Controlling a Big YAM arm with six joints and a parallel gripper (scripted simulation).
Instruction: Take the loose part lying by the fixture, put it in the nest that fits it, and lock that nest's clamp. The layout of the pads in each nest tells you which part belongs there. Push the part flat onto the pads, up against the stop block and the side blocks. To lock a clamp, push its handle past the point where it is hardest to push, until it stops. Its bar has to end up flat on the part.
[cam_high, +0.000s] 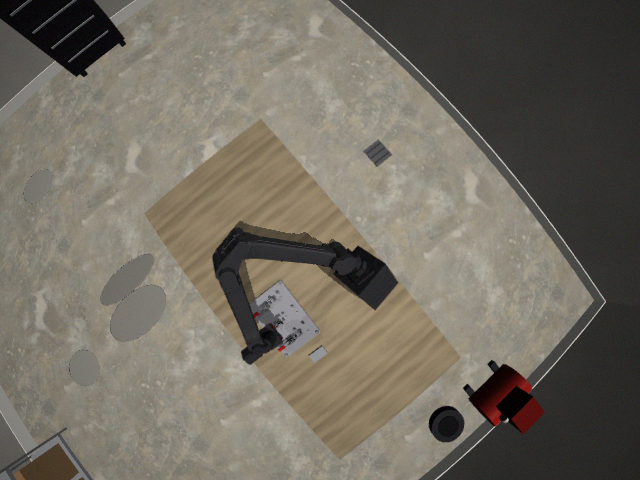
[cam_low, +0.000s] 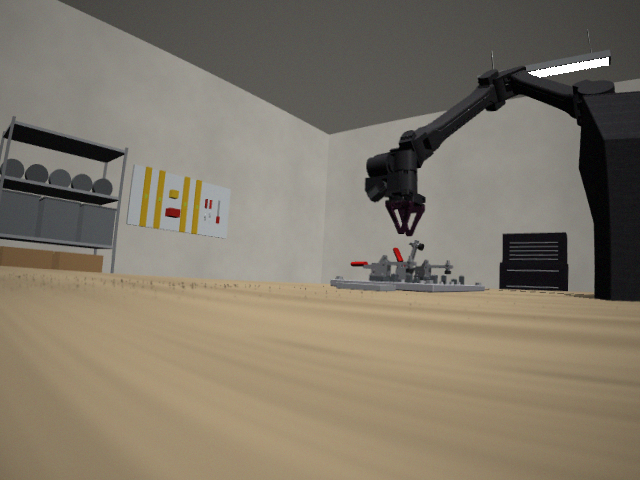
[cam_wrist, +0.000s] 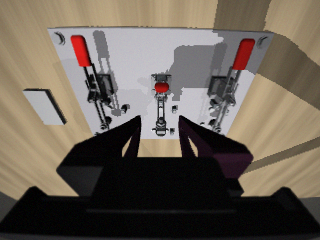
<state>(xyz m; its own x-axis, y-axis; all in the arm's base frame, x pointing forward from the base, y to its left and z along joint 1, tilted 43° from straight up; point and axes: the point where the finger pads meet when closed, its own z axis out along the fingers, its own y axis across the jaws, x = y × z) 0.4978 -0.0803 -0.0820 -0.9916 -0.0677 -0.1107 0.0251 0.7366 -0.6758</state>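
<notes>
The loose part (cam_high: 317, 353) (cam_wrist: 44, 106), a flat light-grey block, lies on the wood beside the fixture plate (cam_high: 283, 298) (cam_low: 449, 288) (cam_wrist: 135, 45). My gripper (cam_low: 404, 233) (cam_wrist: 159, 120) is partly open and empty, above the fixture. In the wrist view, the left red handle (cam_wrist: 81, 50) and right red handle (cam_wrist: 244, 54) point away from my fingers; the middle red handle (cam_wrist: 161, 87) is seen nearly end-on. In the exterior view, one handle (cam_low: 358, 263) is level, another handle (cam_low: 397, 254) is tilted up, and one bar (cam_low: 415, 249) is raised. My fingers hide part of the nests; pad layouts are unclear.
The arm base (cam_high: 374, 284) (cam_low: 615, 206) stands on the wooden table (cam_high: 248, 170) (cam_low: 310, 372). Clamp bodies and small posts stand up from the fixture plate. The arm's link (cam_high: 237, 304) passes over the plate's edge in the top view.
</notes>
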